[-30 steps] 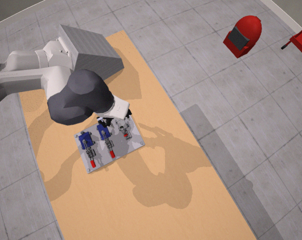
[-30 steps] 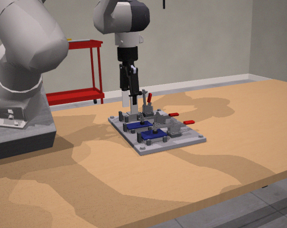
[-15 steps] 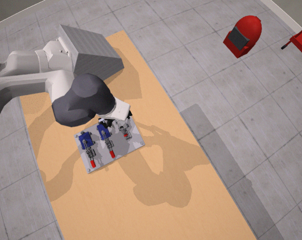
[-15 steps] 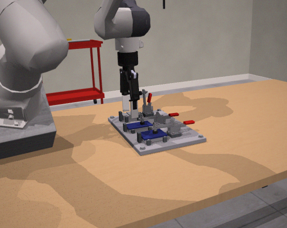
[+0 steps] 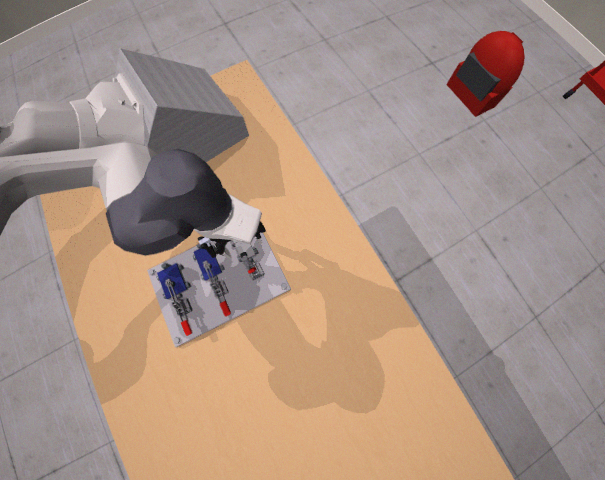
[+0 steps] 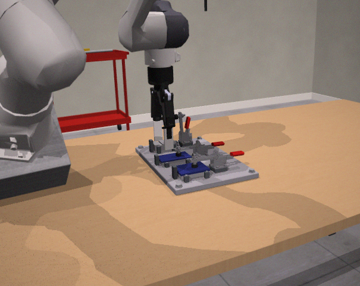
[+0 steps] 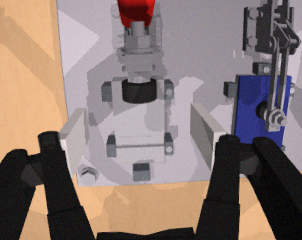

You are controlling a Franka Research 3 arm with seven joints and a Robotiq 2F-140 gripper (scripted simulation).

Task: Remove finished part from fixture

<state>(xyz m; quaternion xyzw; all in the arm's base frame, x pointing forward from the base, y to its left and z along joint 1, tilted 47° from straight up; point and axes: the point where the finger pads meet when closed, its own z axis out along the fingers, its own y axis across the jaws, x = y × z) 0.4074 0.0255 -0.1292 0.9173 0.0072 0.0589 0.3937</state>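
The grey fixture plate (image 6: 196, 164) lies on the wooden table and holds three stations. Two blue blanks (image 6: 174, 156) (image 6: 193, 168) sit under closed toggle clamps with red handles lying flat. The third clamp (image 6: 185, 129) stands open with its red handle upright. The grey finished part (image 7: 139, 135) lies in that station between its locators. My gripper (image 7: 139, 120) is open and points straight down, with one finger pad on each side of the grey part. In the side view the fingertips (image 6: 163, 136) hang just above the plate's far corner. One blue blank (image 7: 261, 110) is close to the right finger.
The robot base block (image 5: 183, 103) stands on the table behind the fixture. A red cart (image 6: 106, 89) and a red helmet-shaped object (image 5: 486, 69) are on the floor, off the table. Bare table top lies on all sides of the plate.
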